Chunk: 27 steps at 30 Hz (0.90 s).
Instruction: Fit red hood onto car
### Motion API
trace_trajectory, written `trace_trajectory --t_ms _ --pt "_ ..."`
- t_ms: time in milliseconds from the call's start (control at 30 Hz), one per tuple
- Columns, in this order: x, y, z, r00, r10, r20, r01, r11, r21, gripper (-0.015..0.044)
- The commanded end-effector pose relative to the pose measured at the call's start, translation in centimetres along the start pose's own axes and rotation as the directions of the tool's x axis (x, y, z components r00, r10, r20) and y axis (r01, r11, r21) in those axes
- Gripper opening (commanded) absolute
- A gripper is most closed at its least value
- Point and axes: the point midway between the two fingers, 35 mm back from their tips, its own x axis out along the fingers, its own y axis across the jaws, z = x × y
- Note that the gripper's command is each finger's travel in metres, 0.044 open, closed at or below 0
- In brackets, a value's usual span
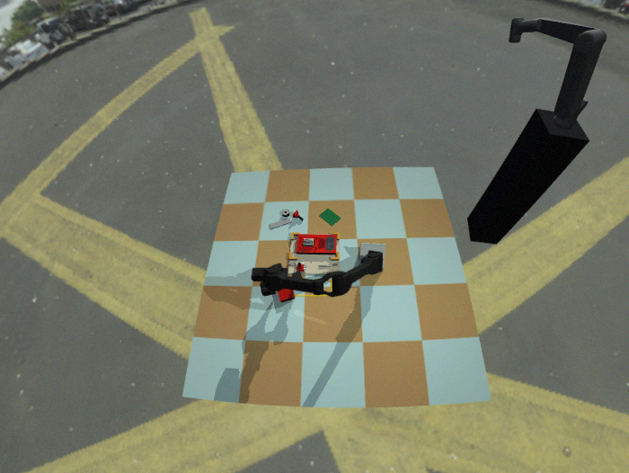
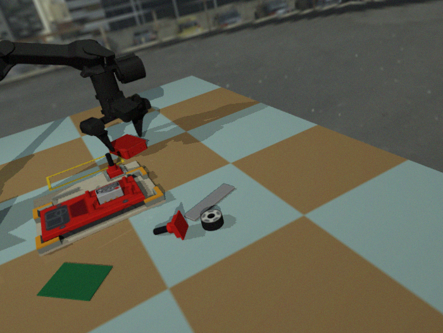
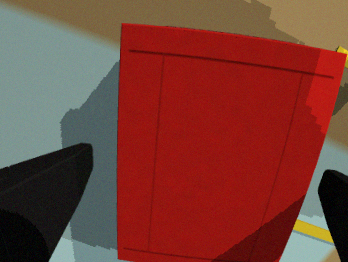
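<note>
The red hood (image 1: 286, 295) (image 2: 130, 146) (image 3: 215, 125) lies roof up on the table beside the jig. My gripper (image 2: 126, 143) (image 3: 209, 169) is open and empty, low over the hood. In the wrist view one finger is on each side of it, with a gap at both sides; the left gap looks wider. The exterior view does not settle the finger height. The red chassis (image 1: 315, 250) (image 2: 134, 191) sits in the jig with orange corners (image 2: 48, 243), with the engine block (image 1: 307, 242) (image 2: 109, 193) on its deck. The pegs and the hood's holes cannot be made out.
A red piece with a black stem (image 1: 300, 266) (image 2: 114, 171) stands between jig and hood. A similar piece (image 2: 178, 225) lies beside a wheel (image 2: 212, 219) and a grey bar (image 2: 211, 202). A green square (image 1: 330, 217) (image 2: 74, 280) lies beyond the jig.
</note>
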Motion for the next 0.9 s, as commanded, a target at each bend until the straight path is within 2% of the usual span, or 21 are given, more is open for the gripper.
trace_trajectory --t_ms 0,533,633,867 --pt "0.35 -0.15 0.02 1.0 -0.003 -0.003 0.003 1.0 0.008 0.044" --pt "1.12 -0.16 0.0 1.0 -0.003 -0.004 0.003 1.0 0.008 0.044" --pt "0.83 0.0 -0.03 1.0 0.0 -0.001 0.0 1.0 0.0 0.0361" --pt "0.83 0.0 -0.03 1.0 0.0 -0.001 0.0 1.0 0.0 0.0315"
